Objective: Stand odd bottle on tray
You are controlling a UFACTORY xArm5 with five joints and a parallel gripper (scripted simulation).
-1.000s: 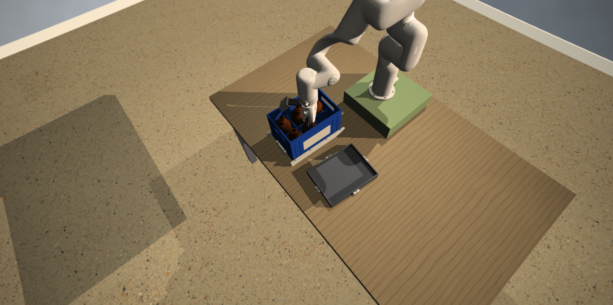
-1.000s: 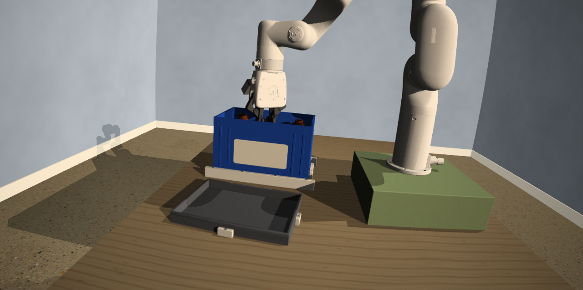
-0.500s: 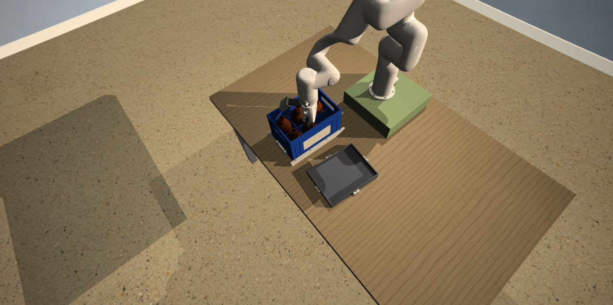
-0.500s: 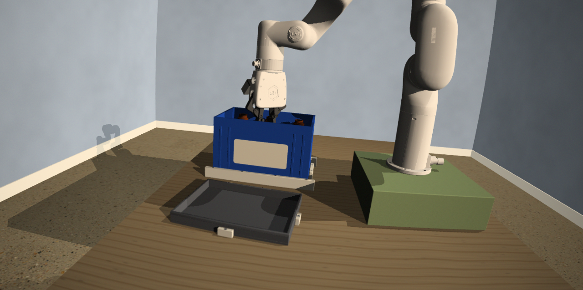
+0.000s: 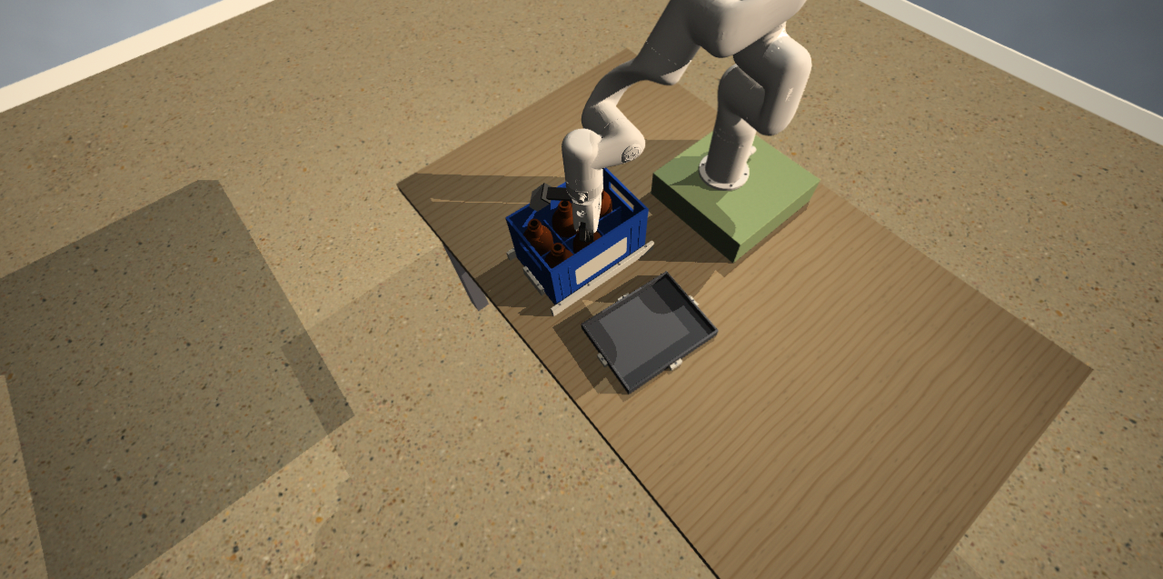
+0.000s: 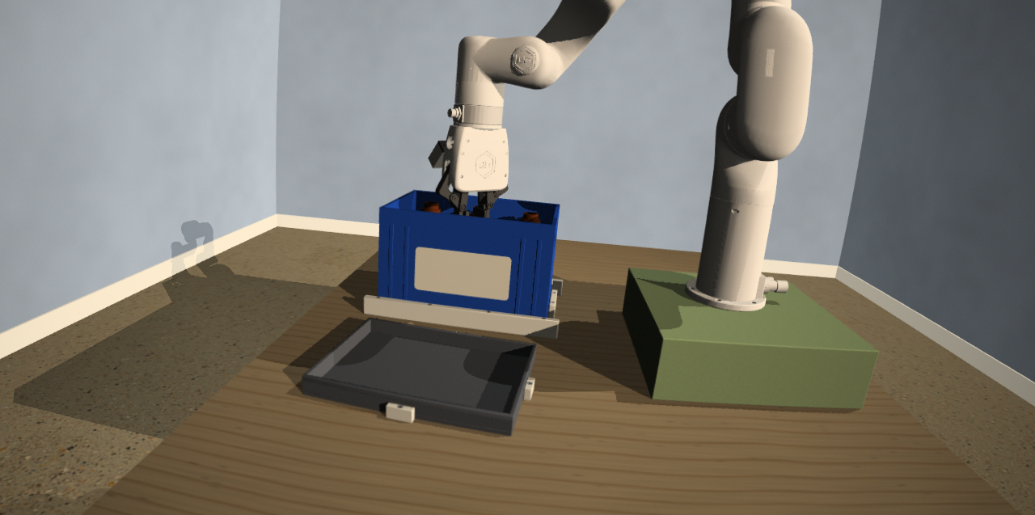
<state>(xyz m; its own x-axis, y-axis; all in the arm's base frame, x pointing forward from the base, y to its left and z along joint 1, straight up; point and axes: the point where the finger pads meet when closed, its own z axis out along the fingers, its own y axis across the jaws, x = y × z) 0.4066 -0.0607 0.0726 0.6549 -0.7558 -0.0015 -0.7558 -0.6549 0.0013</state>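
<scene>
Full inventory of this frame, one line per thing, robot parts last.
Crate: one, blue with a beige label panel, on the wooden board beside the green block.
Bottles: brown, upright in the crate; four show clearly from above, a fifth sits under the hand.
Beige rail: one, along the crate's front foot.
Tray: one, dark grey, nothing in it, in front of the crate.
Wooden board: one, brown, on the speckled floor.
Green block: one, under the arm.
Arm: one, off-white, bent over the crate.
Hand: one, shut on a bottle neck inside the crate.
</scene>
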